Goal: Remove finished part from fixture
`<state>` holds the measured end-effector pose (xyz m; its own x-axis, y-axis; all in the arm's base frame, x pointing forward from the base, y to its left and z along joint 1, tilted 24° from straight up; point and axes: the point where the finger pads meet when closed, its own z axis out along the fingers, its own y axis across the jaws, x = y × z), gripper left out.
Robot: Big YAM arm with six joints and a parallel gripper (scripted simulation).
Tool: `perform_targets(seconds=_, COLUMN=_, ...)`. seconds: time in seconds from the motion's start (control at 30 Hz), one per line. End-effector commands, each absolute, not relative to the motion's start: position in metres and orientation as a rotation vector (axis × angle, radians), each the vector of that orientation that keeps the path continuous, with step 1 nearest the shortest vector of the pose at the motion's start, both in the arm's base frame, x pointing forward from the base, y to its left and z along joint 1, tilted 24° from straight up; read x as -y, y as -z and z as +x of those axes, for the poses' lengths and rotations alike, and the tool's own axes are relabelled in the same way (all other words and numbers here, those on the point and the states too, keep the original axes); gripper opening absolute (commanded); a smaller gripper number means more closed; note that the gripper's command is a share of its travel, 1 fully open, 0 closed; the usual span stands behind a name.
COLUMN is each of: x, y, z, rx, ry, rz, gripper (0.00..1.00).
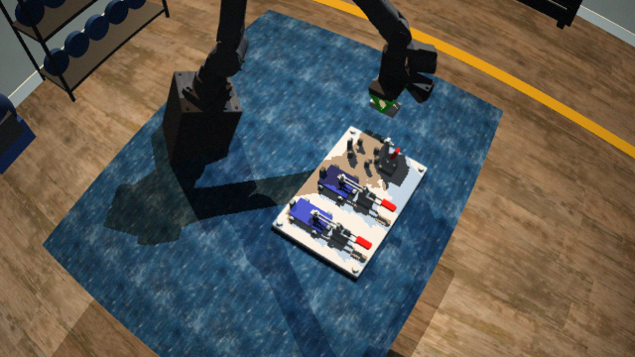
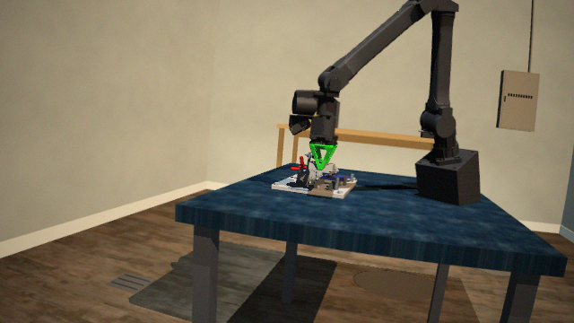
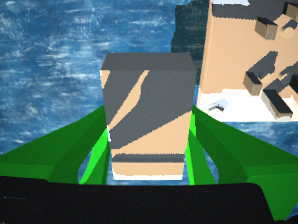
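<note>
One finished part [image 1: 392,109] [image 3: 150,100], and the gripper [image 1: 384,105] [image 2: 321,167] [image 3: 148,112] has it, green fingers pinching the block from both sides! Look at the top view: part and gripper are at one o'clock from the middle of the fixture [image 1: 412,183] [image 2: 287,185] [image 3: 220,65], out past the plate's edge and over the blue table [image 1: 278,297] [image 2: 368,211] [image 3: 50,50]. Over to the wrist view, where the fixture sits at two o'clock from the block, and a dark band crosses the block's face toward six. Is it touching down? Cannot tell from these angles.

Back on the plate, two blue blanks sit under their clamps: the lower blank [image 1: 300,210] toward nine o'clock, the upper blank [image 1: 329,176] toward eleven. Their red handles lie out toward the plate's far side, while the third clamp's red handle [image 1: 395,153] [image 2: 301,161], at one o'clock, stands up. And the arm's base [image 1: 198,134] [image 2: 441,181] holds down ten o'clock.
</note>
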<state>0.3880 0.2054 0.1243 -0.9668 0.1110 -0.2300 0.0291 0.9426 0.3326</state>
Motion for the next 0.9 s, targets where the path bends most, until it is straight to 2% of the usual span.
perform_targets(seconds=0.0, x=-0.218, y=-0.146, z=0.408, rx=-2.808, ry=-0.506, rz=0.105, gripper=0.0)
perform_targets(seconds=0.6, x=-0.23, y=-0.121, z=0.417, rx=-2.798, ry=-0.513, rz=0.098, gripper=0.0)
perform_targets(seconds=0.87, x=-0.229, y=-0.083, z=0.406, rx=-2.841, ry=-0.49, rz=0.106, gripper=0.0)
